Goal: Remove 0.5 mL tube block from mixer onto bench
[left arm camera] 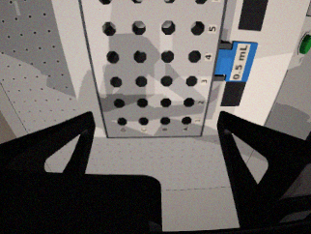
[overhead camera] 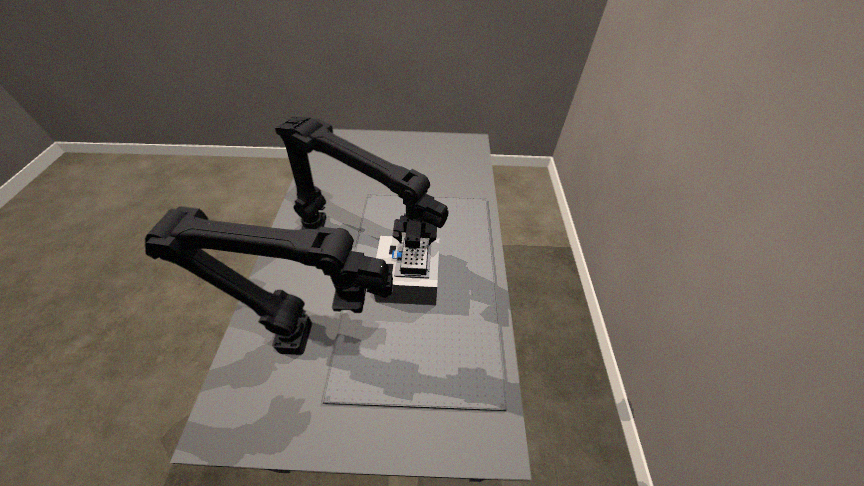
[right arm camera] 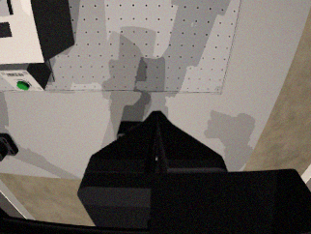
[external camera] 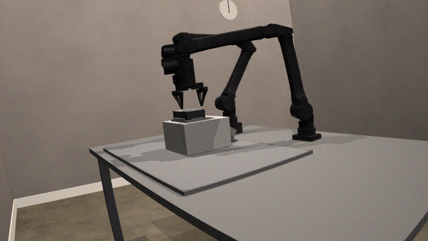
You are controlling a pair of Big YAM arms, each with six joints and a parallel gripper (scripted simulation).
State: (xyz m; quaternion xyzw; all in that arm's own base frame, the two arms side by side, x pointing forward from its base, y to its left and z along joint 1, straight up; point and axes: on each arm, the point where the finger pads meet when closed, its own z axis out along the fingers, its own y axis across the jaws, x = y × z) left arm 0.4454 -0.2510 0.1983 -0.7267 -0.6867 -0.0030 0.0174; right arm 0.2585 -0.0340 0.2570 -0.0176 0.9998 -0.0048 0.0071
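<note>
The grey block (overhead camera: 414,258) (external camera: 188,114) (left arm camera: 155,68), with rows of round holes, sits flat on top of the white mixer (overhead camera: 416,291) (external camera: 194,136) (left arm camera: 193,169) (right arm camera: 14,43). A blue lever (overhead camera: 396,254) (left arm camera: 239,62) marked 0.5 mL sits at one side of the block. My left gripper (overhead camera: 416,236) (external camera: 189,100) (left arm camera: 155,118) is open and empty, hanging a little above the block's numbered end, fingers pointing down. My right gripper (overhead camera: 349,305) (right arm camera: 156,118) is shut on nothing, low beside the mixer on the lever's side, apart from it.
The mixer stands on a perforated mat (overhead camera: 422,362) (external camera: 209,170) (right arm camera: 145,48) on the grey table (overhead camera: 362,447) (external camera: 344,185). A green button (left arm camera: 305,43) (right arm camera: 21,85) is on the mixer's top. The mat stretches away from the mixer toward the table's near end.
</note>
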